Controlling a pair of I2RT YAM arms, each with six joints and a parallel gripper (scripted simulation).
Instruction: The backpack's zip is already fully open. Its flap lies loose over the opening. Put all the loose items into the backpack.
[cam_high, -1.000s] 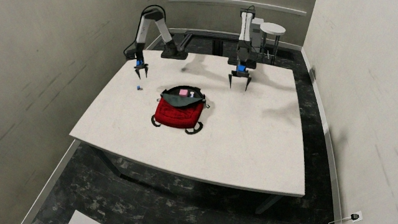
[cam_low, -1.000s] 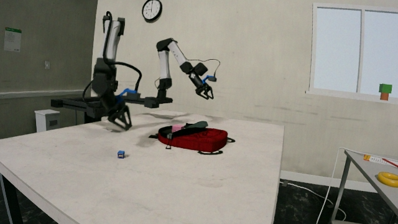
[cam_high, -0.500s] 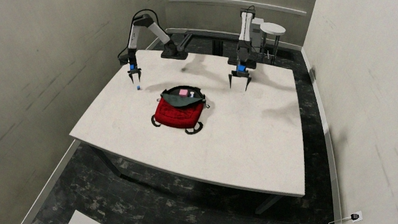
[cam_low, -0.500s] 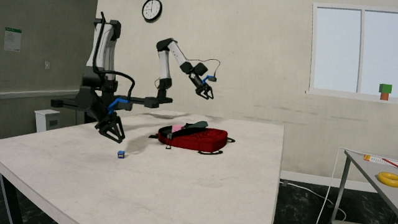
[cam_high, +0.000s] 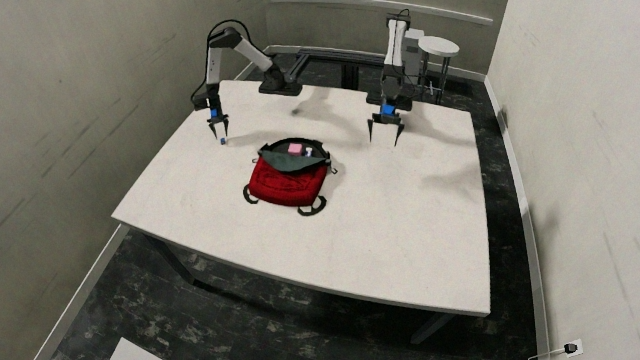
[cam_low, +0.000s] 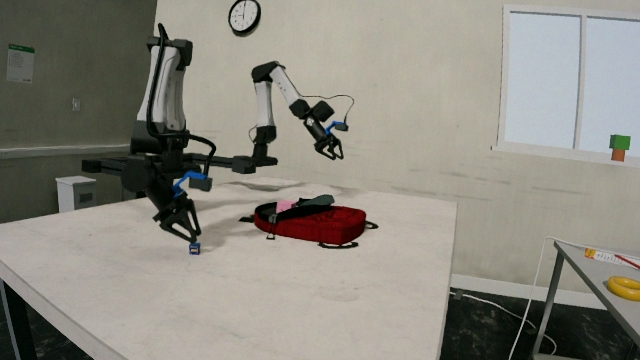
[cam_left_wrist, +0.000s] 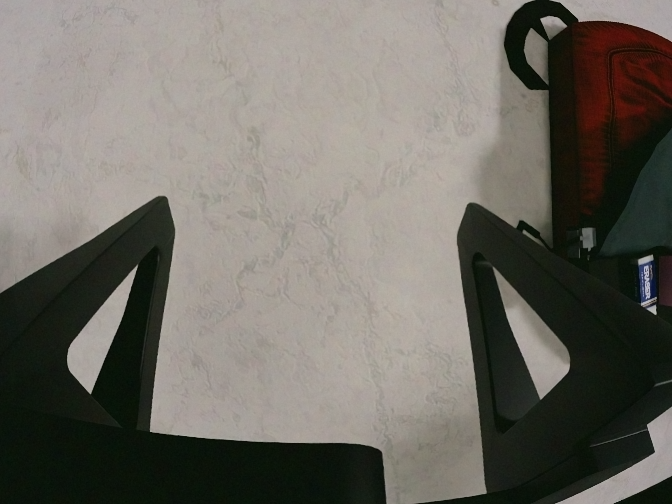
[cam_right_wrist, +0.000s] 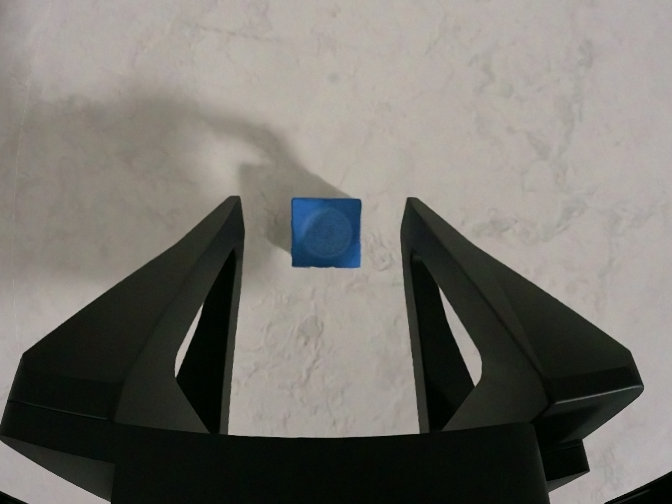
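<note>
Right pincer (cam_high: 220, 137) (cam_low: 194, 240) (cam_right_wrist: 324, 199) is with fingers apart, above blue cube (cam_high: 223, 141) (cam_low: 194, 248) (cam_right_wrist: 326, 233) on table (cam_high: 360, 225) (cam_low: 300, 300) (cam_left_wrist: 325, 108) (cam_right_wrist: 325, 352). Left pincer (cam_high: 383, 143) (cam_low: 338, 158) (cam_left_wrist: 317, 201) is also apart, holding nothing. Pink block (cam_high: 295, 148) (cam_low: 285, 205) (cam_left_wrist: 665, 282) and eraser (cam_high: 308, 151) (cam_left_wrist: 647, 282) lie inside red backpack (cam_high: 287, 187) (cam_low: 320, 227) (cam_left_wrist: 588, 108), near flap (cam_high: 288, 162) (cam_low: 319, 201) (cam_left_wrist: 645, 217).

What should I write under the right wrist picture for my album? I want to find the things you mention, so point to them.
Two dark fingers of the right gripper (cam_high: 220, 138) (cam_low: 195, 240) (cam_right_wrist: 324, 199) stand either side of a small blue cube (cam_high: 223, 141) (cam_low: 194, 248) (cam_right_wrist: 326, 232).

Red backpack (cam_high: 286, 186) (cam_low: 312, 224) (cam_left_wrist: 591, 119) with a dark green flap (cam_high: 292, 161) (cam_low: 318, 200) (cam_left_wrist: 645, 211); pink block (cam_high: 295, 148) (cam_low: 285, 206); blue cube (cam_high: 223, 141) (cam_low: 194, 249) (cam_right_wrist: 326, 232); blue-and-white eraser (cam_high: 308, 151) (cam_left_wrist: 647, 282); off-white counter (cam_high: 390, 225) (cam_low: 280, 300) (cam_left_wrist: 325, 135) (cam_right_wrist: 325, 352), faintly veined in grey.
</note>
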